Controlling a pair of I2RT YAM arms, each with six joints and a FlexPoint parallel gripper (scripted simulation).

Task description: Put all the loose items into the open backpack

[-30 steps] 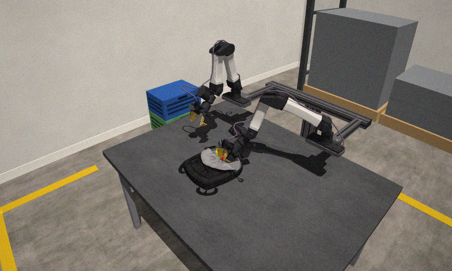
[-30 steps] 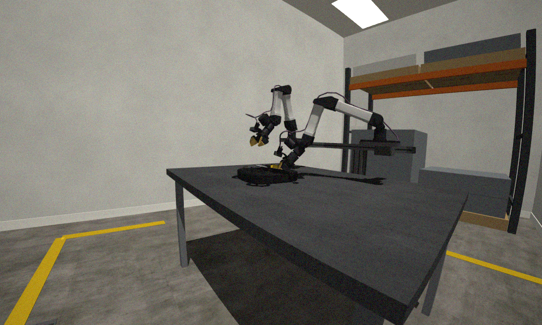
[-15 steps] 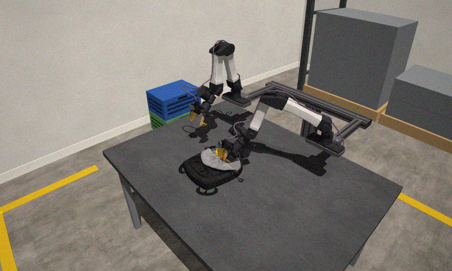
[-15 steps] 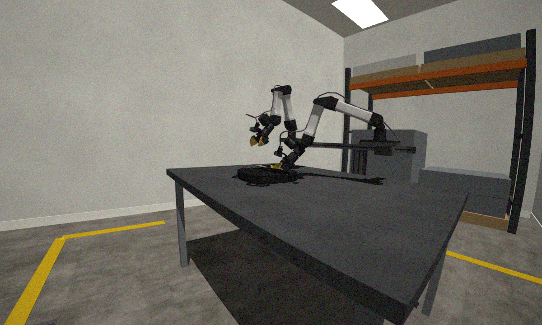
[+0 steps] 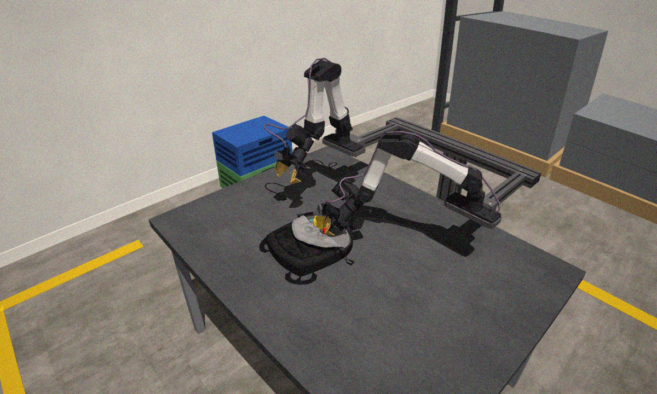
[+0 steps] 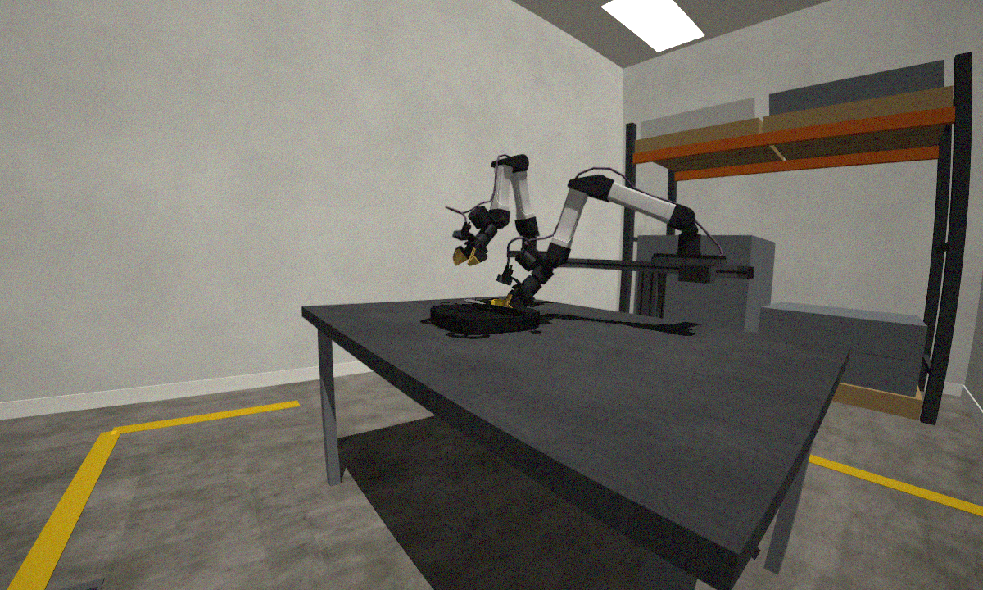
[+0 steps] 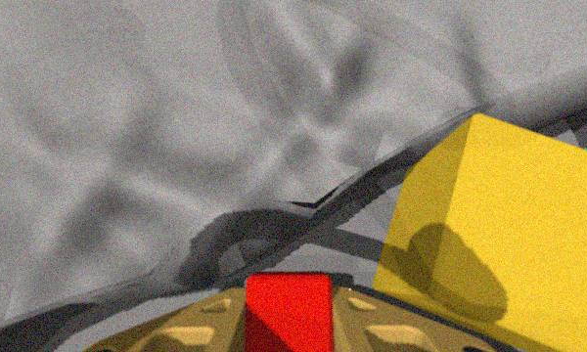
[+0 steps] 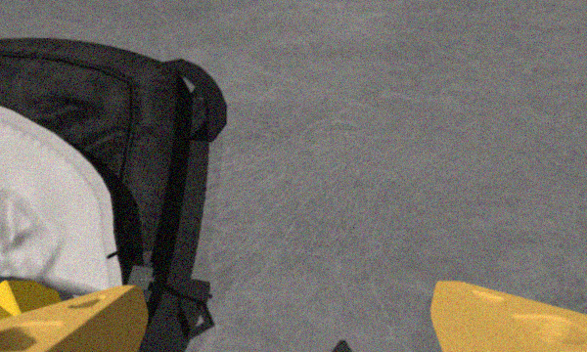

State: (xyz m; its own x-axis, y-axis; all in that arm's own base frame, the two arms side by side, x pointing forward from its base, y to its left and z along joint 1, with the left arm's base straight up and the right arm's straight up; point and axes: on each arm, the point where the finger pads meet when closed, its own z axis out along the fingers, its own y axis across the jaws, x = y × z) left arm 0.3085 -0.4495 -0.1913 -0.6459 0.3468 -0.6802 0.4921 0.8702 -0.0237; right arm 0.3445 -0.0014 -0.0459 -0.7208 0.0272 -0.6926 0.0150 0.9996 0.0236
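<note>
The backpack (image 5: 299, 252) (image 6: 484, 319) (image 8: 161, 147) lies on the dark table (image 5: 419, 313) (image 6: 590, 396) (image 8: 372, 147) beside pale walls (image 5: 125, 88) (image 6: 260, 183).

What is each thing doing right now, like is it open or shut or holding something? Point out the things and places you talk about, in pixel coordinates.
Left gripper (image 5: 325, 230) (image 7: 289, 313): shut on the red block (image 7: 289, 308).
Right gripper (image 5: 287, 177) (image 6: 465, 260) (image 8: 290, 313): open, holding nothing.
Backpack (image 5: 304, 252) (image 6: 480, 319) (image 8: 152, 147): lying flat on the table.
Grey flap (image 5: 316, 236) (image 7: 152, 122) (image 8: 44, 196): loose, rumpled.
Yellow block (image 7: 528, 220): unheld, beside the red block.
</note>
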